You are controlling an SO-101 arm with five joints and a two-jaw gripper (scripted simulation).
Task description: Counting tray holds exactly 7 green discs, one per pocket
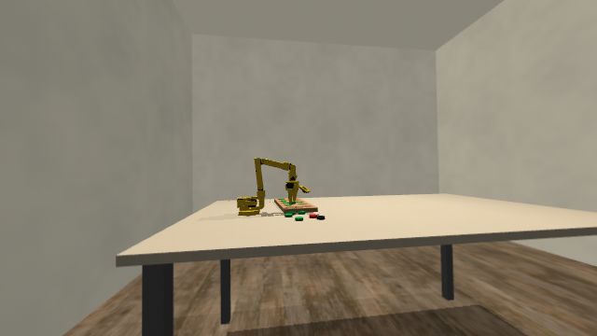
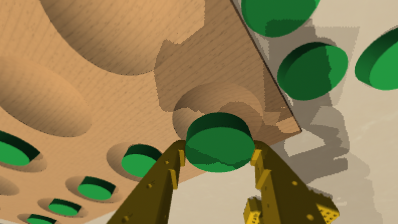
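Note:
My gripper (image 2: 219,157) (image 1: 292,202) is shut on a green disc (image 2: 218,142) and holds it just above an empty corner pocket (image 2: 200,102) of the wooden counting tray (image 2: 125,95) (image 1: 308,205). In the wrist view several pockets at the lower left hold green discs, such as one (image 2: 138,161) next to my left finger. Larger empty pockets show at the upper left. Three loose green discs lie on the table beyond the tray's edge, one (image 2: 312,70) nearest to it.
In the exterior view loose green discs (image 1: 298,217), a red disc (image 1: 312,216) and a dark disc (image 1: 320,217) lie on the table in front of the tray. The arm's base (image 1: 248,205) stands left of the tray.

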